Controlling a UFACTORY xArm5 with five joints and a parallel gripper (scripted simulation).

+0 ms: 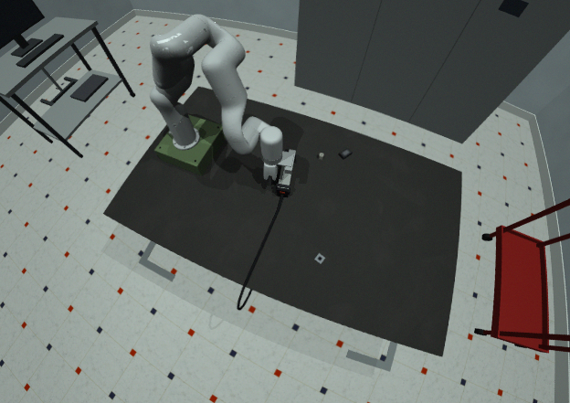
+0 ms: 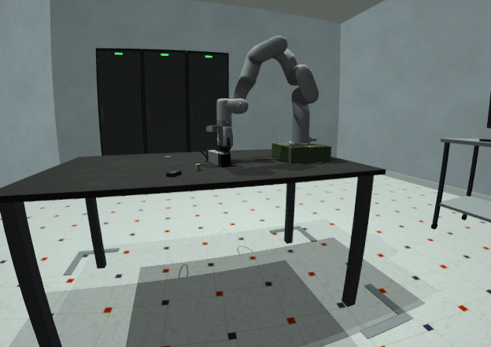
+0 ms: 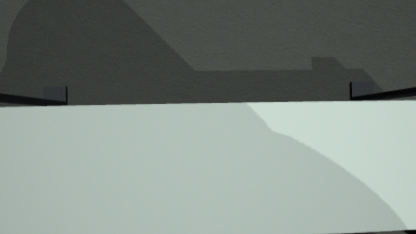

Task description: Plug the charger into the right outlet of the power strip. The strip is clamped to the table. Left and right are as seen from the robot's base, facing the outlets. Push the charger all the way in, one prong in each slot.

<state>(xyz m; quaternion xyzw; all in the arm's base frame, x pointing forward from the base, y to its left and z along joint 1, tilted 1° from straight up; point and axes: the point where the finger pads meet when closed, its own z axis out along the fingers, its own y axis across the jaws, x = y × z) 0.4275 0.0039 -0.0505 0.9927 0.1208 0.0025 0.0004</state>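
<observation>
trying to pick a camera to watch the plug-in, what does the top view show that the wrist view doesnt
Only the top view shows the whole arm on its green base, the end effector shut on the charger at the power strip, the black cable trailing off the table edge, and two small objects beside the strip.

Only the wrist view shows the strip's pale face up close, filling the lower frame; no prongs or slots are visible.

Both show the dark table top and the strip.
</observation>
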